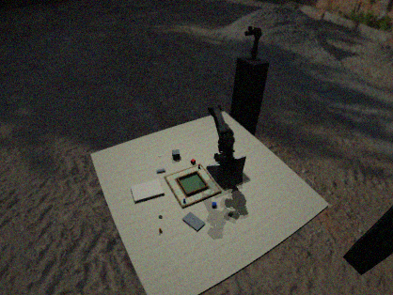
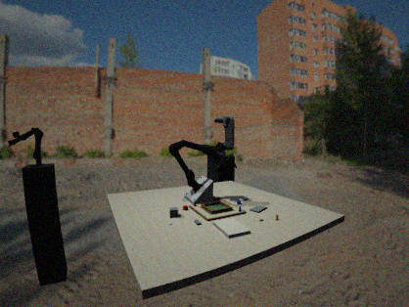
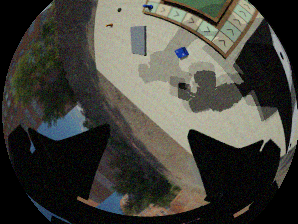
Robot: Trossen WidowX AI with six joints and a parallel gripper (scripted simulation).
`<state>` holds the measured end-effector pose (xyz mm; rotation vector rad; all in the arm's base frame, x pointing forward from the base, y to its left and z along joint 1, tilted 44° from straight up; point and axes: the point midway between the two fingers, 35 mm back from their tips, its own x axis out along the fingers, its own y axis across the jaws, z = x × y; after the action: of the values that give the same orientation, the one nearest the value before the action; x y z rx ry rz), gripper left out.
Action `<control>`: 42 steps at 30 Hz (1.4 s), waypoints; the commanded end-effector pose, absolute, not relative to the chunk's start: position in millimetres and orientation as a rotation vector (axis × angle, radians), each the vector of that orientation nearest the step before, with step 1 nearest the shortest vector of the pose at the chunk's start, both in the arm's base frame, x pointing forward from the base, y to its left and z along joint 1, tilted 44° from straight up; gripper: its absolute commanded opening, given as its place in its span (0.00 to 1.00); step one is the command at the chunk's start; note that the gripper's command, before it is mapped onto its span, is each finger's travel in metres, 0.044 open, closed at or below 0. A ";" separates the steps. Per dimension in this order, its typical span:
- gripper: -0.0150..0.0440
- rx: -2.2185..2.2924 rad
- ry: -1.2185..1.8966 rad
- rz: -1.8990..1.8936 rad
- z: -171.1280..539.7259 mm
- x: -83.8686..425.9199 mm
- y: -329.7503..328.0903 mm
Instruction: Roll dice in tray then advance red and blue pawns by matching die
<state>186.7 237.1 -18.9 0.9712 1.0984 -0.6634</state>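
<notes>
Black gripper (image 3: 149,132) wide open, empty.

Count, by position relative to the tray
Tray (image 1: 192,194) (image 2: 216,212): one. Dice outside it: two (one red (image 1: 193,162) (image 2: 185,207), one blue (image 1: 214,205) (image 2: 239,201) (image 3: 181,52)). Pawns beside it: two.

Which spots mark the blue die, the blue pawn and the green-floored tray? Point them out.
blue die (image 1: 214,205) (image 2: 239,201) (image 3: 181,52): all views, body.
blue pawn (image 1: 184,201) (image 3: 148,7): top and wrist, body.
green-floored tray (image 1: 192,183) (image 2: 216,207): top and exterior, floor.
</notes>
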 end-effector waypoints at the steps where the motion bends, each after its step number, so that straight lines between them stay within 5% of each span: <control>1: 0.89 0.961 1.096 -0.660 -18.0 188.7 234.9; 5: 0.72 0.739 1.058 -0.615 0.3 223.2 187.5; 18: 0.72 0.101 1.105 -0.586 48.7 258.9 45.0; 42: 0.72 -0.777 1.673 -0.417 121.7 166.7 -138.6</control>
<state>210.0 -93.0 98.5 -0.5321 1.4393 -0.5218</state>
